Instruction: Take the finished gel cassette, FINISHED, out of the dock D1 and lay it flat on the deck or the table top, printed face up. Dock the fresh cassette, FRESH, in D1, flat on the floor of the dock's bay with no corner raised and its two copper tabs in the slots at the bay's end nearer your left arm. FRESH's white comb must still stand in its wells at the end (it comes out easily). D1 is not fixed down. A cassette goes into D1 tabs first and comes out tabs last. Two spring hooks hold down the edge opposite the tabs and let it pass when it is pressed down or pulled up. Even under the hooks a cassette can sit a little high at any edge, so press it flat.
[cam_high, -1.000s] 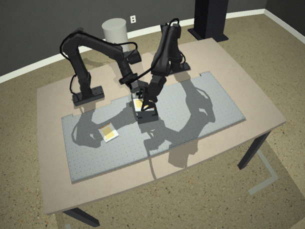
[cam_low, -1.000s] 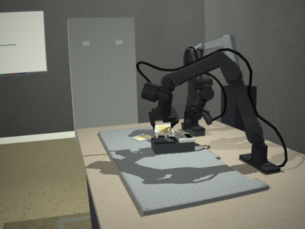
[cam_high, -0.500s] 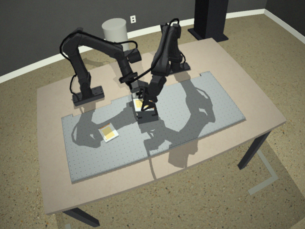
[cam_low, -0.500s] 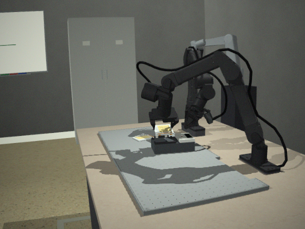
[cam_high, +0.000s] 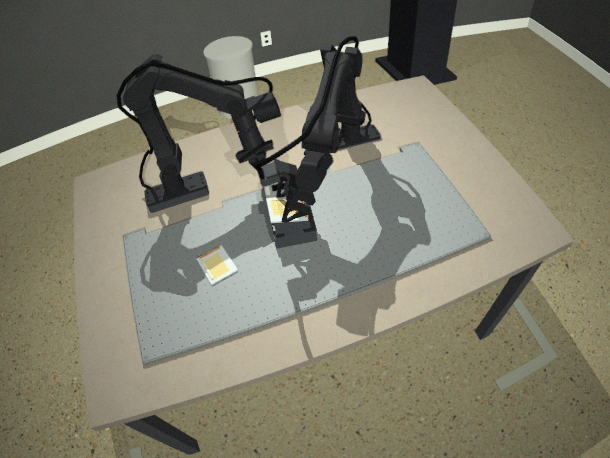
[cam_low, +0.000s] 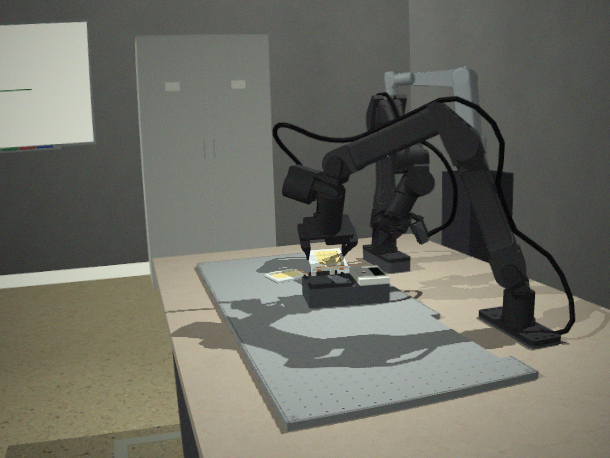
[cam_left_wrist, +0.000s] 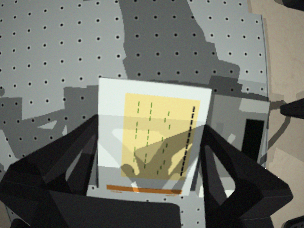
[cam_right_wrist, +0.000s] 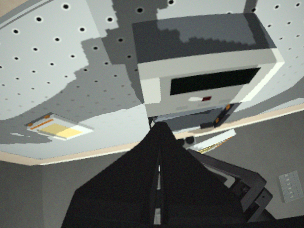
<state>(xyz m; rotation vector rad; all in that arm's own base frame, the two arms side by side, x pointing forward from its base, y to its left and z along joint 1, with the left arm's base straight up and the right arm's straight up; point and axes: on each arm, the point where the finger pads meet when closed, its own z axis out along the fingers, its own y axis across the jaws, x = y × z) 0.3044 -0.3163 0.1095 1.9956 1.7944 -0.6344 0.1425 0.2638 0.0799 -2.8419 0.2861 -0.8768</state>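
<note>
step in hand, as i judge it: getting the finished cassette out of the dock.

- finished cassette (cam_high: 276, 207) (cam_low: 327, 257) (cam_left_wrist: 111, 110) (cam_right_wrist: 215, 141): raised over the dock (cam_high: 296, 237) (cam_low: 345, 296) (cam_left_wrist: 232, 112) (cam_right_wrist: 200, 45), tilted, printed face up; copper end faces the left arm's side. i call it the finished one from the green bands and no comb seen. whether the tabs are fully out of the slots, i cannot tell.
- left gripper (cam_high: 296, 211) (cam_low: 327, 255) (cam_left_wrist: 151, 122): fingers well apart, gripping that cassette by its two side edges.
- right gripper (cam_high: 281, 187) (cam_left_wrist: 284, 108) (cam_right_wrist: 161, 125): fingertips together, nothing held, near the dock's display end. maybe placed to steady the loose dock; contact not clear.
- other cassette (cam_high: 216, 266) (cam_low: 282, 276) (cam_right_wrist: 57, 130): lies on the deck (cam_high: 350, 195) (cam_low: 380, 400) (cam_left_wrist: 40, 40) (cam_right_wrist: 30, 90), toward the deck's short edge on the right arm's side. taken as the fresh one; its comb too small to judge.

next move: ease the copper end clear without dragging the dock, then carry the finished cassette to a bare stretch of deck, lower it level and let go. risks: catching a tab, slipping at the edges, knocking the fresh one's comb. docking and pressing flat remain.

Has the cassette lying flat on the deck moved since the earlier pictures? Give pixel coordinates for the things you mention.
No. In the top view, the cassette (cam_high: 216, 266) (cam_low: 281, 276) (cam_right_wrist: 60, 130) lies at the same spot and angle against the edges of the deck (cam_high: 440, 200) (cam_low: 350, 395) (cam_left_wrist: 45, 30) (cam_right_wrist: 30, 80).
</note>
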